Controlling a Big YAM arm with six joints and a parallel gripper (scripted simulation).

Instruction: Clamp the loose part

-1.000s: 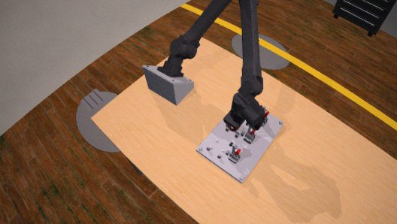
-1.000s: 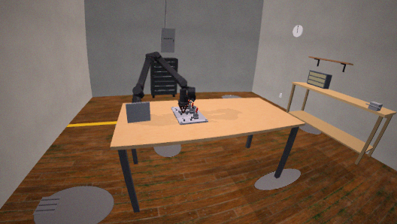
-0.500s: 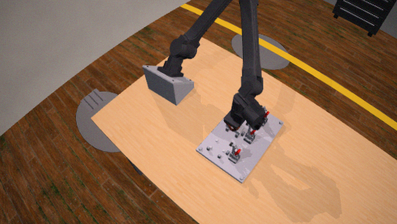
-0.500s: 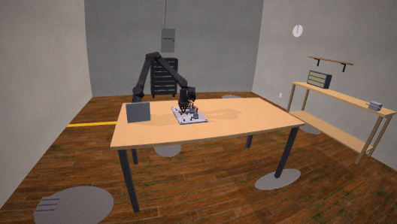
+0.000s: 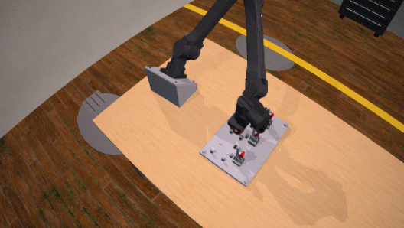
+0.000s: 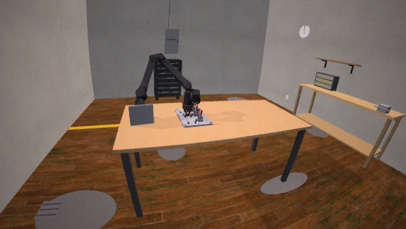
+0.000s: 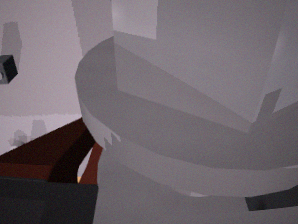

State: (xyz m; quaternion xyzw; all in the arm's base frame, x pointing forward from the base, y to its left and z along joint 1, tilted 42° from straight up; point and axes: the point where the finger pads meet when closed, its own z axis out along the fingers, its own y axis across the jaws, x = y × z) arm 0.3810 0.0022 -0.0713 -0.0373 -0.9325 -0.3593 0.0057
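Grey and rounded, the loose part (image 7: 185,145) looms nearest the wrist camera, filling the frame from its centre to three o'clock. The gripper (image 5: 236,130) (image 6: 188,112) (image 7: 150,165) looks clamped on it, its jaws held partly apart by the part's width. Beyond spreads the fixture plate (image 5: 229,168) (image 6: 192,124) (image 7: 40,95), the gripper low over its eleven-o'clock side in the top view. From the gripper, red clamp handles stand at six (image 5: 242,154), half past three (image 5: 257,135) and two o'clock (image 5: 272,116).

Placing seems the step in hand; next calls for matching the pads, lowering flat and pushing against the blocks before clamping. The arm hides the part from above, the far fingertip is masked, and I cannot tell which nest is beneath or whether the part touches pads.

Any shift of the arm (image 5: 255,46) (image 6: 174,71) is too small to tell.
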